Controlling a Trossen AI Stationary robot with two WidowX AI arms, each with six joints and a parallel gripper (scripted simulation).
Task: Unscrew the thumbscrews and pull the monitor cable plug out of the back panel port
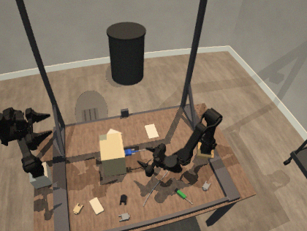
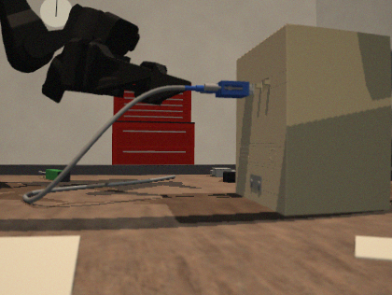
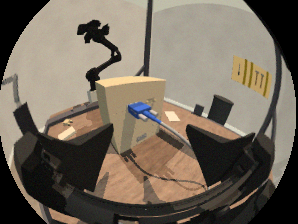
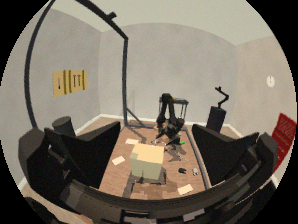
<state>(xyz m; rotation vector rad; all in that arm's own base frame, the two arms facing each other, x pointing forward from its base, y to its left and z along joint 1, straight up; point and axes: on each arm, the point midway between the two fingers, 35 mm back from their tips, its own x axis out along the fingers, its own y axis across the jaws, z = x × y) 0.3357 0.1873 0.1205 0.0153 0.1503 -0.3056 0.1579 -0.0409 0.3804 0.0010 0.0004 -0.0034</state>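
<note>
Blue plug (image 1: 128,152) (image 2: 233,91) (image 3: 140,109) sits level at the upper part of the beige box's (image 1: 112,146) (image 2: 336,79) (image 3: 131,86) (image 4: 146,162) back panel, its front end meeting the port; how deeply it is seated cannot be told. Two grey thumbscrews (image 3: 144,118) show at its rear. From the plug, a grey cable (image 2: 100,133) (image 3: 175,134) arcs down to the wooden table and bends back along it.

The left gripper (image 1: 143,156) (image 2: 179,91) (image 3: 151,128) hangs near the plug on the cable side, fingers spread fully apart, with nothing between them. The right gripper (image 1: 50,125) (image 4: 157,126) is well away, raised beyond the opposite side of the box; its fingers are also wide apart and hold nothing.

A green-handled screwdriver (image 1: 181,194) lies on the table, between the cable and a small grey connector (image 1: 206,186). A pale card (image 1: 96,205) lies near a black connector (image 1: 123,199). Behind the table stands a dark bin (image 1: 126,55) (image 3: 221,109).
</note>
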